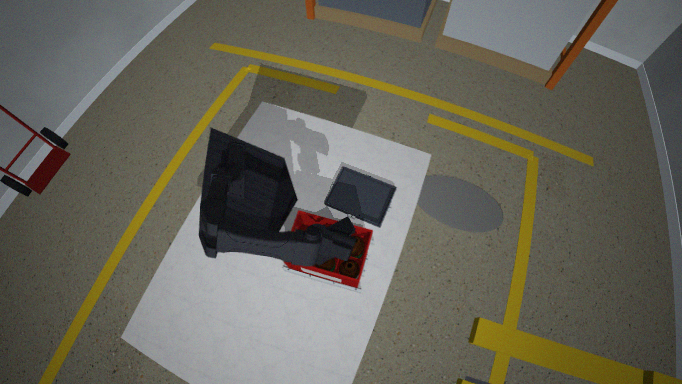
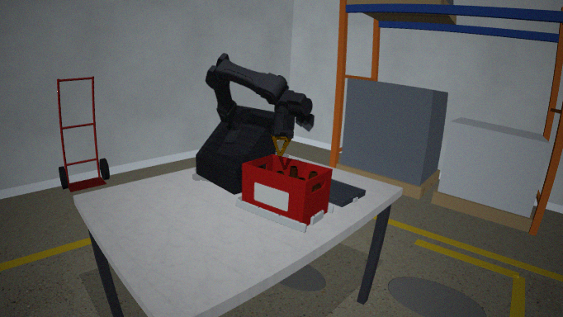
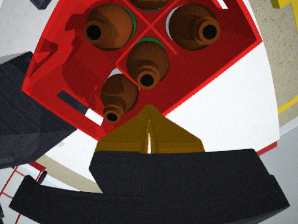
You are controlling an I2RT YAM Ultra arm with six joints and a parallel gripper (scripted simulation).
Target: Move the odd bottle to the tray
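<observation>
The red crate (image 1: 353,282) (image 2: 297,198) (image 3: 220,67) stands on the table. The wrist view shows a whole bottle (image 3: 110,27) at upper left, a bottle (image 3: 194,25) at upper right, a bottle (image 3: 147,62) in the middle, a bottle (image 3: 119,94) nearest the fingers, and part of another bottle (image 3: 150,3) at the top edge. They stand in the crate; I cannot tell a difference between their necks. My gripper (image 2: 281,155) (image 3: 149,110) is shut and empty, above the crate's rim on the robot-base side. The dark tray (image 1: 372,192) (image 2: 347,194) holds no bottle.
The table (image 1: 240,300) (image 2: 186,231) carries the black robot base (image 1: 245,195) (image 2: 231,161) beside the crate. The tray lies close to the crate, toward the table's edge. Pale strips (image 2: 268,215) lie along the crate's foot.
</observation>
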